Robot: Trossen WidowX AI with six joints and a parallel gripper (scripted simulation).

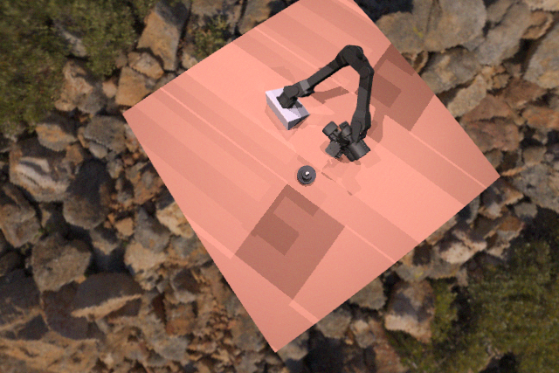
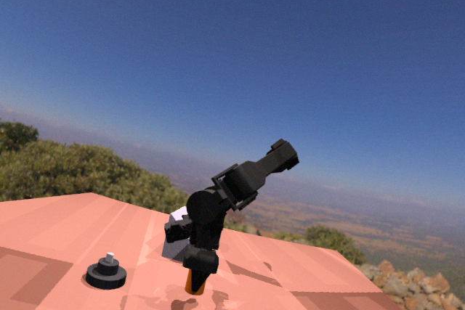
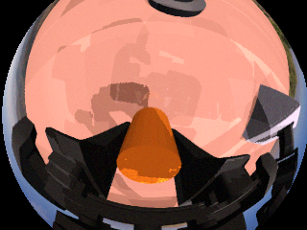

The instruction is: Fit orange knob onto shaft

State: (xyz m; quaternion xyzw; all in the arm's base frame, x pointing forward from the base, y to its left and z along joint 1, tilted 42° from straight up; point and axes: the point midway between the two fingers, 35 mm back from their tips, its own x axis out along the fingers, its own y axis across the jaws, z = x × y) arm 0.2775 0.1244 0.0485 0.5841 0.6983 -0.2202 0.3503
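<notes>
The orange knob (image 2: pixel 189 283) (image 3: pixel 150 149) is held between the black fingers of my gripper (image 2: pixel 195 284) (image 3: pixel 150 129), which is shut on it. In the exterior view the knob looks nearly upright and is right of the pedestal, apart from it. The arm hides it in the top view. The knob's hole does not show. The dark round pedestal (image 1: pixel 300 177) (image 2: pixel 106 281) (image 3: pixel 193 7) stands on the salmon table, cut off at the top edge of the wrist view. Its silver shaft (image 1: pixel 307 173) (image 2: pixel 109 257) stands up bare; its flat side is too small to make out.
A white and grey wedge-shaped block (image 1: pixel 273 100) (image 2: pixel 173 250) (image 3: pixel 272 112) stands at the arm's base end, behind the gripper in the exterior view and at the right in the wrist view. The salmon table (image 1: pixel 383 206) (image 2: pixel 146 291) has dark shadow patches and ends at rocky ground.
</notes>
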